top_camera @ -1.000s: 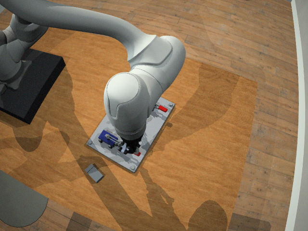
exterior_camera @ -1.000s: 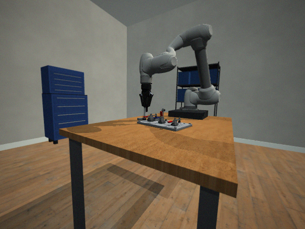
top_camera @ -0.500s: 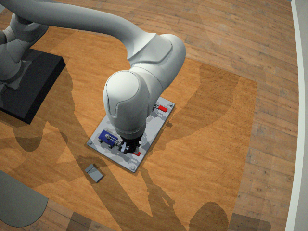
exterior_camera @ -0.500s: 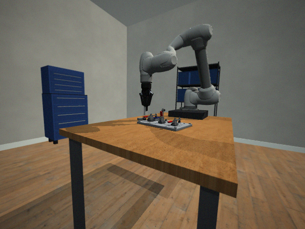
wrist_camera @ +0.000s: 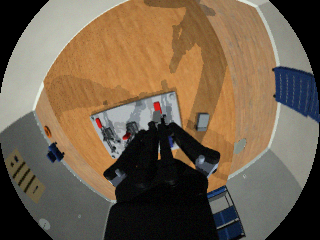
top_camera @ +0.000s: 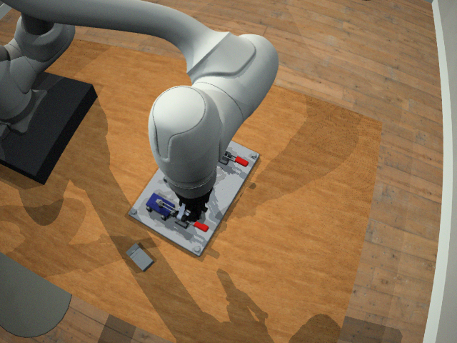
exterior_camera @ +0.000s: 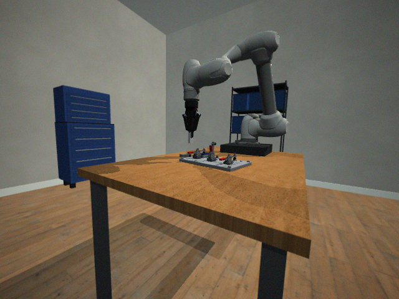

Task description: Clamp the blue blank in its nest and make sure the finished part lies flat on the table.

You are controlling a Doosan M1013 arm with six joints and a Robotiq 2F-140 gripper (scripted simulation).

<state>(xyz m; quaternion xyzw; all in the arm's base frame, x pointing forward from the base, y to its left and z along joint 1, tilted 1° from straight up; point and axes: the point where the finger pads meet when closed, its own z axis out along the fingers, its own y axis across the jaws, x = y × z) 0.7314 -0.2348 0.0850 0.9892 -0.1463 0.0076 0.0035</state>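
Observation:
The blue blank (top_camera: 155, 199) lies in the nest at the near left end of the grey fixture plate (top_camera: 235, 184) (exterior_camera: 238, 164) (wrist_camera: 107, 123). A clamp bar (top_camera: 166, 205) reaches over the blank, and that clamp's red handle (top_camera: 201, 226) lies low, pointing away from it. The grey finished part (top_camera: 139, 257) (wrist_camera: 202, 120) lies flat on the table, off the plate's corner. My gripper (top_camera: 183, 213) (exterior_camera: 189, 138) (wrist_camera: 157, 115) is shut on nothing. It hangs well above the plate, over this clamp.
A second clamp with a red handle (top_camera: 241, 161) sits at the plate's far end. A third handle (exterior_camera: 211, 147) stands upright in the middle, hidden by the arm in the top view. The robot's black base (top_camera: 44, 125) stands at the table's back.

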